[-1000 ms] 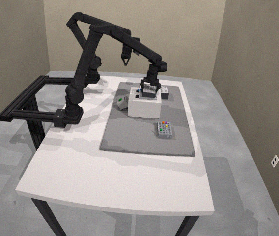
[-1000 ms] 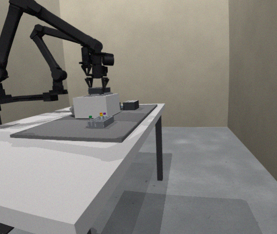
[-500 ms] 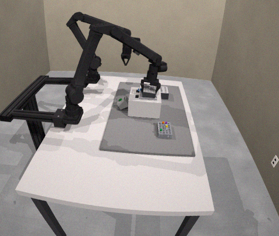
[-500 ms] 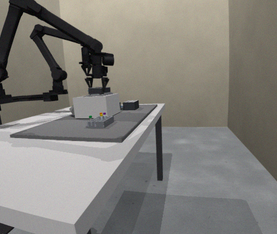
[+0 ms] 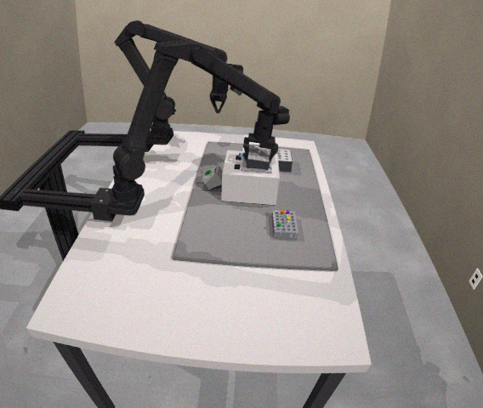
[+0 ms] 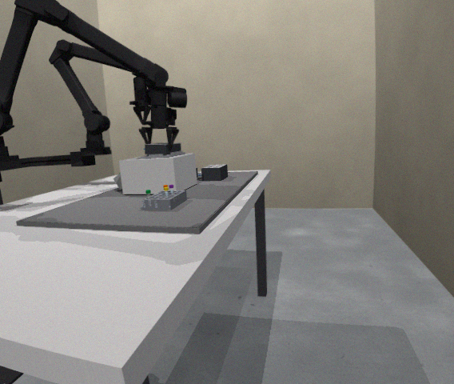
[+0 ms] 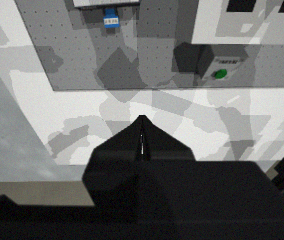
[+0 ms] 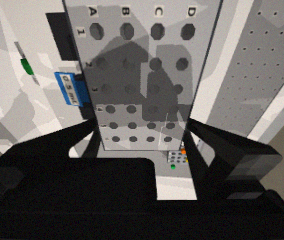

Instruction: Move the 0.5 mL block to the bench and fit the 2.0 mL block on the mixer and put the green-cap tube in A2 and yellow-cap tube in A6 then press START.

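Block [image 5: 258,163] [image 6: 159,149] [image 8: 141,47] for 0.5 mL tubes is on top of the mixer [image 5: 249,189] [image 6: 149,175] [image 8: 227,45]; its blue lever [image 8: 68,89] carries the size. Right hand [image 5: 259,153] [image 6: 158,145] [image 8: 142,121] is clamped across the block's side walls near the row end numbered 6. Left hand [image 5: 218,110] [image 6: 145,122] [image 7: 142,117] has its fingers together with nothing between, well apart from the work. Whether the latch is free: cannot tell.

Handling, judged: rigid, probably dense metal, heavy for its size. Smooth straight walls give flat faces to grip but might slip as the block tilts. Best hold is low and square on both sides, lever held down, front edge raised first; a straight pull would likely jam under the rear lip.

Materials: pale top drilled with round bores, dark walls. Second block [image 5: 284,162] [image 6: 213,172] [image 7: 107,2] stands on the bench beyond the mixer. Rack [image 5: 285,226] [image 6: 165,201] [image 8: 177,157] holds green-capped tube [image 5: 275,224] [image 6: 148,191] [image 8: 173,167] and yellow-capped tube [image 5: 288,218] [image 6: 166,189] [image 8: 187,160]; small and light, to be pinched gently.
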You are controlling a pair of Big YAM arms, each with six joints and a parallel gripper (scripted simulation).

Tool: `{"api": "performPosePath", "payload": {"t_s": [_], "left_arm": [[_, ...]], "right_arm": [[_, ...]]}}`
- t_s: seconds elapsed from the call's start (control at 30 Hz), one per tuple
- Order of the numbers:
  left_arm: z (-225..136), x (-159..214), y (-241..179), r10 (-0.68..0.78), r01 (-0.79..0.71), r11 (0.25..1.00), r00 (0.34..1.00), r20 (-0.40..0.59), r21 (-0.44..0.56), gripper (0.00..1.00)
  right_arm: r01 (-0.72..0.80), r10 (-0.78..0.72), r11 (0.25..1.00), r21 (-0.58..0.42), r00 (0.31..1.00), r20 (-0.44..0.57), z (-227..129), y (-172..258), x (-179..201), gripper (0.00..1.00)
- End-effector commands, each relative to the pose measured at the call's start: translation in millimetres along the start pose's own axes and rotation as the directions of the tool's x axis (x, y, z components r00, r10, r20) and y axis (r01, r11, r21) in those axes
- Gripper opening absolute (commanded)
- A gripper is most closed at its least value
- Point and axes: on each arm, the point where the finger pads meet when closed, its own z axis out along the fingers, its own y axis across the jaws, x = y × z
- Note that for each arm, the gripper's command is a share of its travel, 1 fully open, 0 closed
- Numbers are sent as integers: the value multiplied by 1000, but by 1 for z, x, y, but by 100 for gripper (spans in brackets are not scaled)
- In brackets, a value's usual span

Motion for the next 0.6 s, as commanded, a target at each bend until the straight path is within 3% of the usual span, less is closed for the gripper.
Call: {"api": "performPosePath", "payload": {"t_s": [0.0,0.57], "left_arm": [[-13,-13,0,12,-12,1000,999,45,-4,0],[-2,-1,-2,13,-13,1000,1000,14,0,0]], "right_arm": [[43,-44,999,-25,999,-15,5,9,-6,0],[42,-43,999,-26,999,-17,5,9,-5,0]]}}
